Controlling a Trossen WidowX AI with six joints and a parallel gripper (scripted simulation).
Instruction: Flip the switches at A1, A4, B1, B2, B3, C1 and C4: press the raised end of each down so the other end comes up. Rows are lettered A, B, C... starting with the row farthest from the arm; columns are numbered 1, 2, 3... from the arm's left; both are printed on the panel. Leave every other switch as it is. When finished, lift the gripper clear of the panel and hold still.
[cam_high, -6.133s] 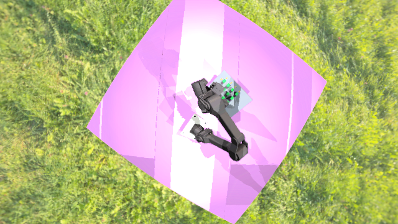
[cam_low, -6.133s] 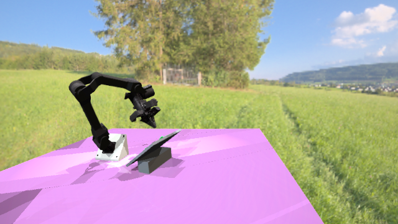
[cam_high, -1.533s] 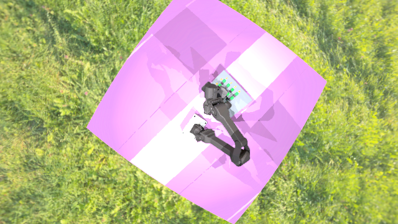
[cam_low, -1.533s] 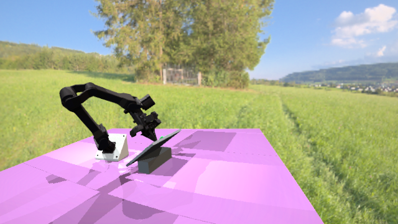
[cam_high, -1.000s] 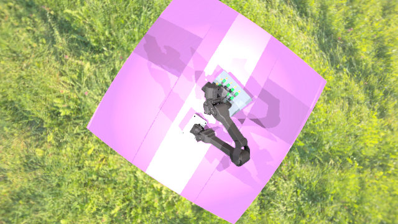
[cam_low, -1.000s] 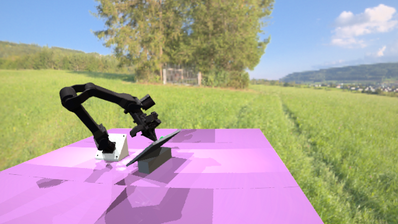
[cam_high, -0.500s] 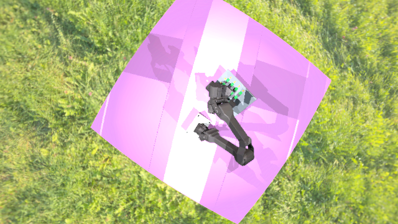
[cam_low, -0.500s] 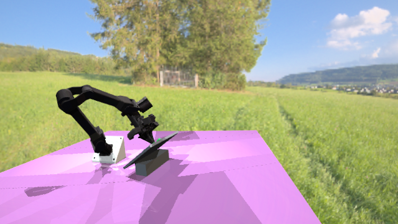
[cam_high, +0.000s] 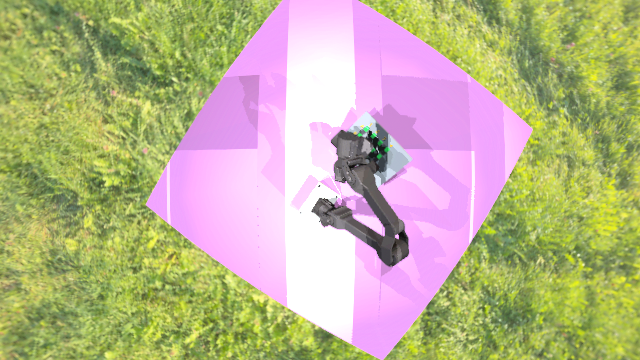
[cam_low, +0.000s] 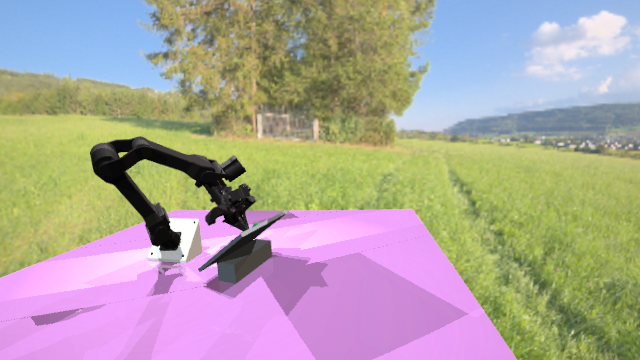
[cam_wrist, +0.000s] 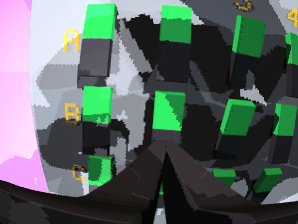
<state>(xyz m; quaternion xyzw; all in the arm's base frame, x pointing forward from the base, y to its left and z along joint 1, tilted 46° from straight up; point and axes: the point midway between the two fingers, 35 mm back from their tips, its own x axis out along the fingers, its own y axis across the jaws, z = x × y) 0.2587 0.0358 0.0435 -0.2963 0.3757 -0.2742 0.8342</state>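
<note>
We are holding our gripper (cam_wrist: 161, 183) closed with nothing between its fingers, its tip pressing low against the tilted switch panel (cam_low: 243, 239) on the pink table (cam_low: 350, 300). In the wrist view we are aiming at the B2 switch (cam_wrist: 168, 111), with the A1 switch (cam_wrist: 99, 42) up and to the left

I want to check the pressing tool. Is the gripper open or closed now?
Closed, holding nothing. In the wrist view the gripper has its two fingers meeting in one point, aimed at the switch panel near column 2.
</note>
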